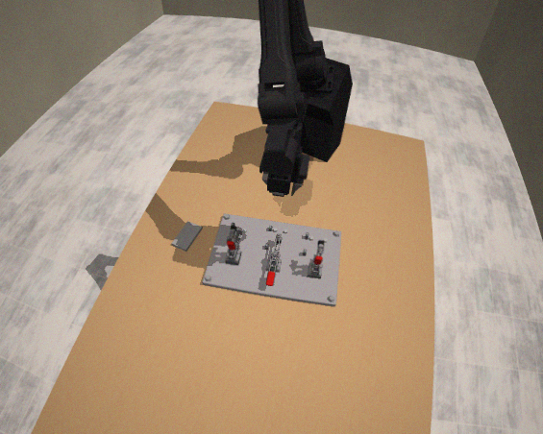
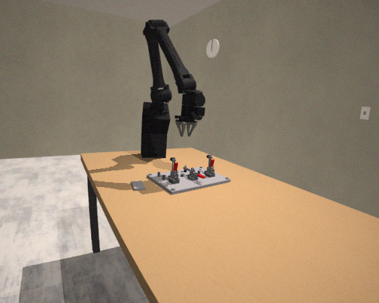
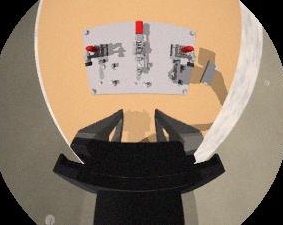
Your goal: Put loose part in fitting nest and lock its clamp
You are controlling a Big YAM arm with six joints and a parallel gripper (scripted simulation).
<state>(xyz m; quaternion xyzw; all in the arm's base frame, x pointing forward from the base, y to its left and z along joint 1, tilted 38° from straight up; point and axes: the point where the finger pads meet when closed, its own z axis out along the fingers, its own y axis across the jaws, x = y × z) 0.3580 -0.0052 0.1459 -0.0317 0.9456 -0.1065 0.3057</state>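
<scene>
The loose part, a flat grey plate (image 1: 187,236) (image 2: 138,186) (image 3: 208,72), lies on the table beside the fixture's short edge, on the left in the top view. The fixture (image 1: 294,290) (image 2: 219,180) (image 3: 161,88) is a light grey plate with three clamps in a row. The two outer clamps stand upright with red handle tips (image 1: 231,245) (image 1: 318,260). The middle clamp's red handle (image 1: 270,278) (image 2: 201,175) (image 3: 139,27) lies low, pointing away from the arm. My gripper (image 2: 185,135) (image 3: 139,112) is partly open and empty, in the air on the arm's side of the fixture.
Small pads and blocks sit on the fixture on the arm's side of the clamps; their exact layout is too small to tell. The loose part lies near the table's side edge. The arm's base stands at the table's far end, and shadows fall around the part.
</scene>
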